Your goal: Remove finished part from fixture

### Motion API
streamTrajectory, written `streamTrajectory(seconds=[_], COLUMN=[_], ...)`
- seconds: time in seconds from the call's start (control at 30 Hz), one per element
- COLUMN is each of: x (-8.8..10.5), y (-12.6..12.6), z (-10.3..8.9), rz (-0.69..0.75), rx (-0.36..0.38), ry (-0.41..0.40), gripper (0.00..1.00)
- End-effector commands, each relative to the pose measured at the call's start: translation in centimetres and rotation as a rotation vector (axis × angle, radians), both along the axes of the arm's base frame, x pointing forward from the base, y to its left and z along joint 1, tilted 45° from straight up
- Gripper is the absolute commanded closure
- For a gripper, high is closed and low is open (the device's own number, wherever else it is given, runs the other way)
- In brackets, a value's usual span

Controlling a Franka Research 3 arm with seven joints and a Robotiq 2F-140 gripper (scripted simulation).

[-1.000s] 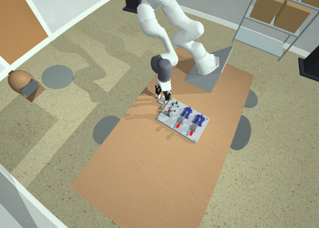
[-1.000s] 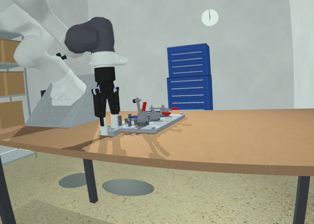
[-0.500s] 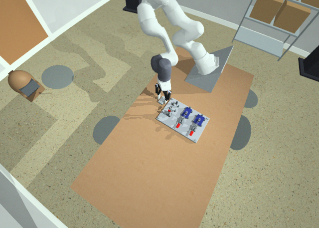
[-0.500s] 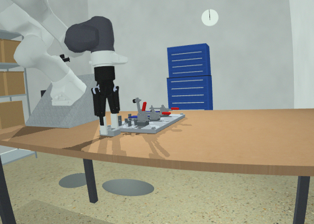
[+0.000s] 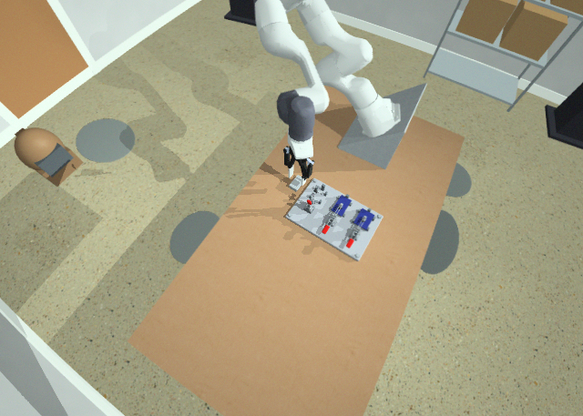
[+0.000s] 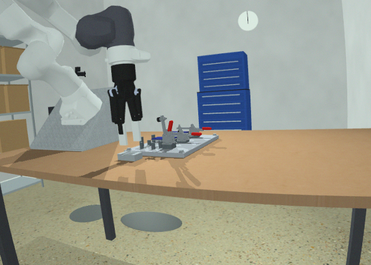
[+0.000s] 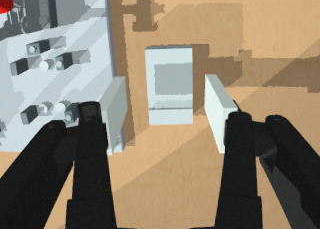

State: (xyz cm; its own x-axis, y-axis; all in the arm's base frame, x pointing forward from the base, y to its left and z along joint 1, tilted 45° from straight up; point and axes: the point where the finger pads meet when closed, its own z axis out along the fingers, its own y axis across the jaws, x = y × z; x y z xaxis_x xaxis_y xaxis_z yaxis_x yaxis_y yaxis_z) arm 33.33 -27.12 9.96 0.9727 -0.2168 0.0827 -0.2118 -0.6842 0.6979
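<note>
The finished part (image 5: 296,183) (image 6: 129,155) (image 7: 170,85), a pale grey block with a shallow milled slot in its top, lies flat on the table (image 5: 282,308) (image 6: 269,160) just beside the end of the grey fixture plate (image 5: 306,224) (image 6: 191,146) (image 7: 67,83). My gripper (image 5: 298,175) (image 6: 129,140) (image 7: 165,92) is open and hangs a little above the part, one finger to each side, not touching it. Two blue blanks (image 5: 342,203) (image 5: 363,217) sit under their clamps on the fixture. The end station's clamp handle (image 5: 310,200) (image 6: 170,125) stands raised and its nest is empty.
The robot's grey wedge base (image 5: 376,143) (image 6: 59,136) stands on the table behind the fixture. Locator pins and clamp levers with red handles (image 5: 324,228) (image 6: 196,133) stick up from the plate. A blue drawer cabinet (image 6: 223,91) stands beyond the table.
</note>
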Motion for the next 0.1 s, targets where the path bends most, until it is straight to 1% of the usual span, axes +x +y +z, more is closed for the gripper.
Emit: streamTrajectory(seconds=[0.0, 0.07], x=[-0.43, -0.40], y=[0.86, 1.10], z=[1.18, 1.43], rz=[0.004, 0.004], rx=[-0.003, -0.003], ry=[0.032, 0.032], gripper=[0.60, 0.60])
